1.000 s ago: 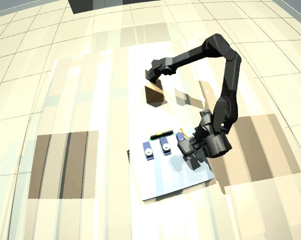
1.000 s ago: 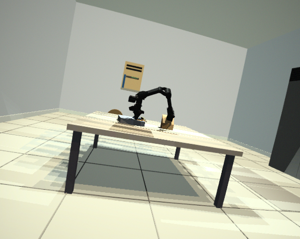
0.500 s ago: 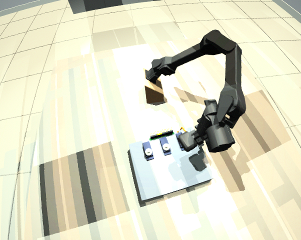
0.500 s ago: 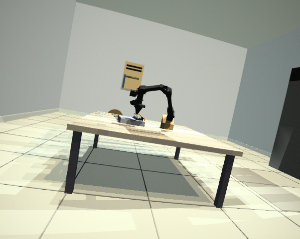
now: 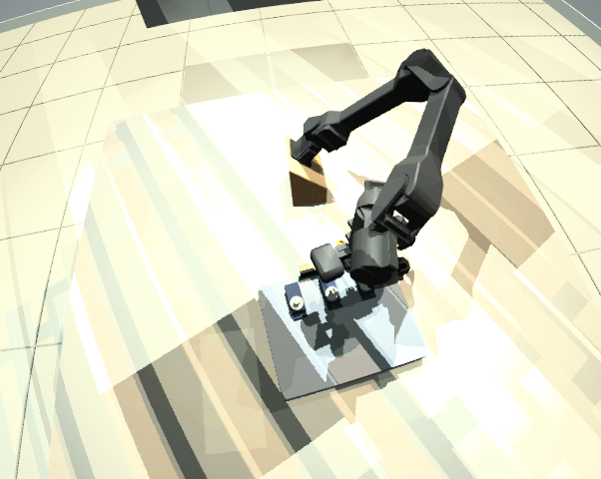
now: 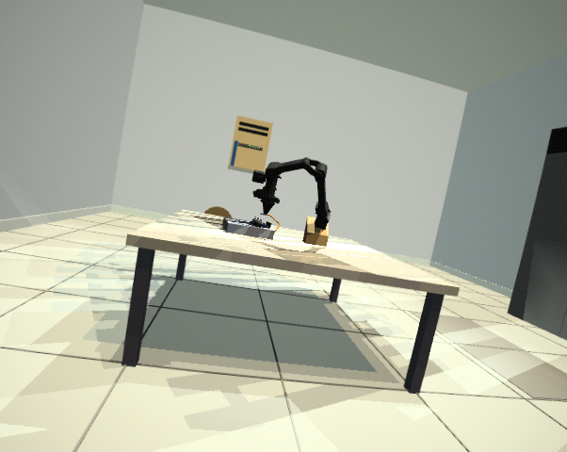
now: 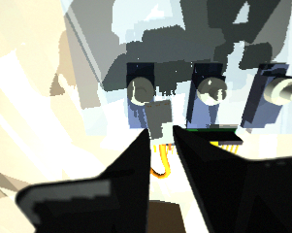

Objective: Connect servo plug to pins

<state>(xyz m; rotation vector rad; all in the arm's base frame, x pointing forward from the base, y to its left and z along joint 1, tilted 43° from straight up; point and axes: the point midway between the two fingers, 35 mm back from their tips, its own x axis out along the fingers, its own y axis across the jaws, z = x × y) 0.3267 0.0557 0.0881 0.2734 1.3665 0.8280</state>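
Note:
My gripper [image 6: 266,213] [image 7: 160,132] is shut on the small grey plug [image 7: 159,116], held above the holder [image 5: 310,373] [image 6: 250,230] [image 7: 131,19]. In the wrist view the plug covers part of the leftmost blue servo [image 7: 136,116]; its wire end faces the bottom of the view. The orange lead [image 5: 340,241] [image 6: 278,223] [image 7: 164,167] curves from it. The pin row [image 5: 304,266] [image 7: 228,148] is right of the plug in the wrist view, partly behind the right finger. The dot and the plug's holes cannot be made out.
Two other blue servos [image 5: 294,296] [image 7: 204,116] with round white horns stand on the holder. The arm's base stands on a wooden block [image 5: 308,191] [image 6: 315,236] beyond the pin side. The table [image 6: 293,263] carries strong light and shadow patches.

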